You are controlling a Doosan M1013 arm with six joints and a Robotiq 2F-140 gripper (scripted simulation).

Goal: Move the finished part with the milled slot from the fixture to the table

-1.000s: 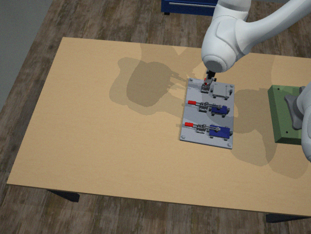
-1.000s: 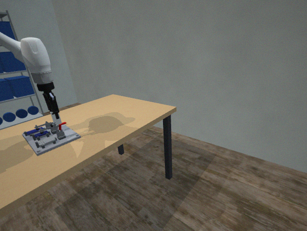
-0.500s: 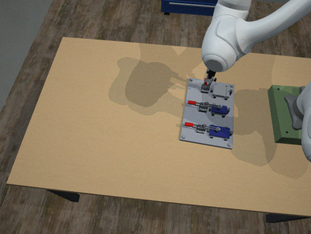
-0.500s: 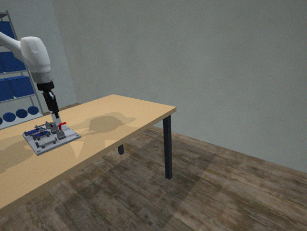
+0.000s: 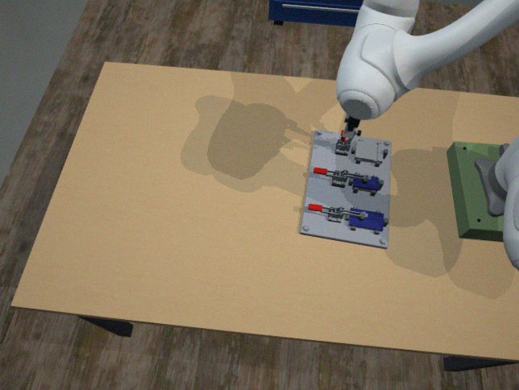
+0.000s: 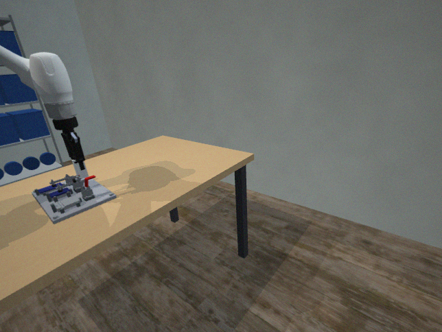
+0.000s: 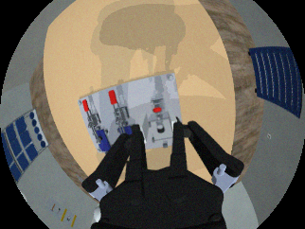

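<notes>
A grey fixture plate [image 5: 317, 219] [image 6: 103, 195] [image 7: 87, 103] lies on the table, right of the middle. The grey finished part [image 5: 368, 151] [image 6: 68, 204] sits in the far nest. Its clamp's red handle [image 5: 342, 138] [image 6: 89, 180] [image 7: 157, 109] stands up, and the clamp arm is off the part. Two blue blanks [image 5: 365, 183] [image 5: 365, 218] sit in the other nests; their clamps lie down over them, red handles [image 5: 320, 170] [image 5: 314, 207] flat. My gripper [image 5: 350, 128] [image 6: 82, 168] [image 7: 157, 116] hangs just above the raised handle. Its fingers stand partly apart with nothing between them.
The arm's green base block [image 5: 465, 192] stands at the table's right edge. A blue cabinet [image 5: 310, 10] stands behind the table. A shelf with blue bins [image 6: 21, 121] stands beyond the arm.
</notes>
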